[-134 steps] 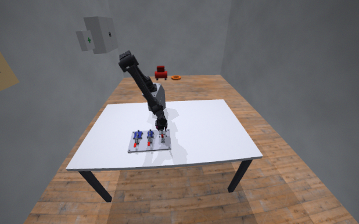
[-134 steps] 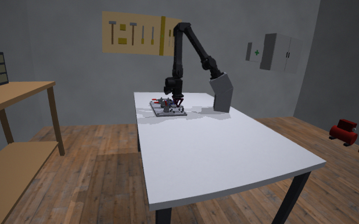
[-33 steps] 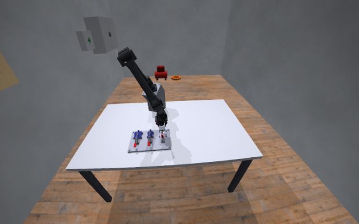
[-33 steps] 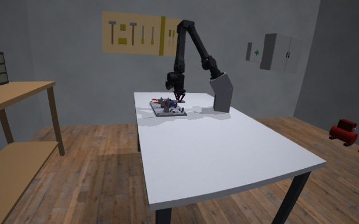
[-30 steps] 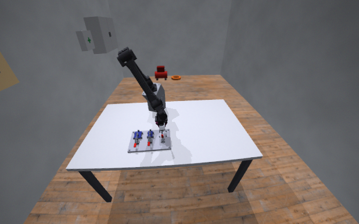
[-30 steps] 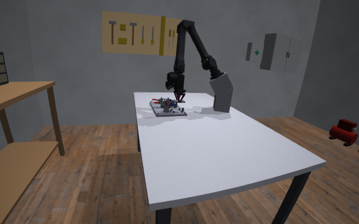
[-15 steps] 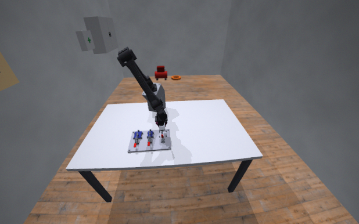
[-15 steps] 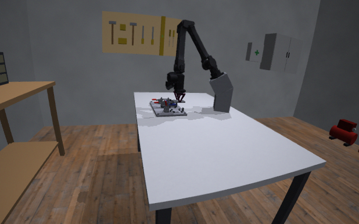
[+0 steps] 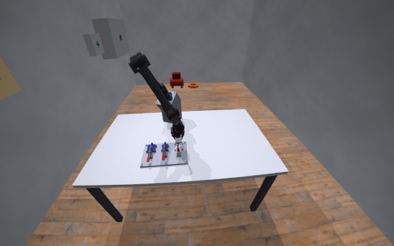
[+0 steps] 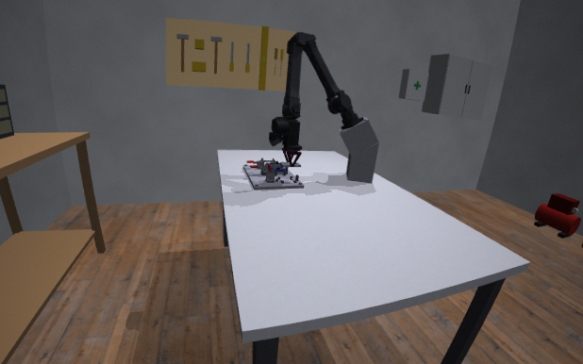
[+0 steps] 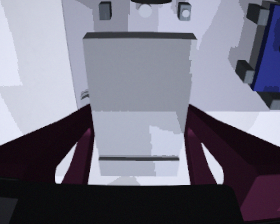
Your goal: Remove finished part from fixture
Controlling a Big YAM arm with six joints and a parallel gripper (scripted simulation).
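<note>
The grey fixture plate (image 9: 157, 163) (image 10: 262, 184) lies on the white table (image 9: 233, 140) (image 10: 345, 236). Two blue blanks (image 9: 151, 148) (image 9: 165, 146) sit clamped at its left and middle stations; one blue blank (image 11: 271, 56) shows at the right edge of the wrist view. The finished part (image 11: 139, 90) (image 9: 179, 142), a light grey block with a thin dark slot near its lower end, is at the right station. My gripper (image 11: 139, 113) (image 9: 178, 140) (image 10: 291, 159) is shut on the finished part, one finger on each side of it, just above the plate.
Red-handled clamps (image 9: 148, 158) (image 9: 162, 157) stand at the plate's front. The arm's grey base (image 9: 173, 102) (image 10: 361, 156) stands at the back of the table. A wooden bench (image 10: 15, 156) stands off to the side.
</note>
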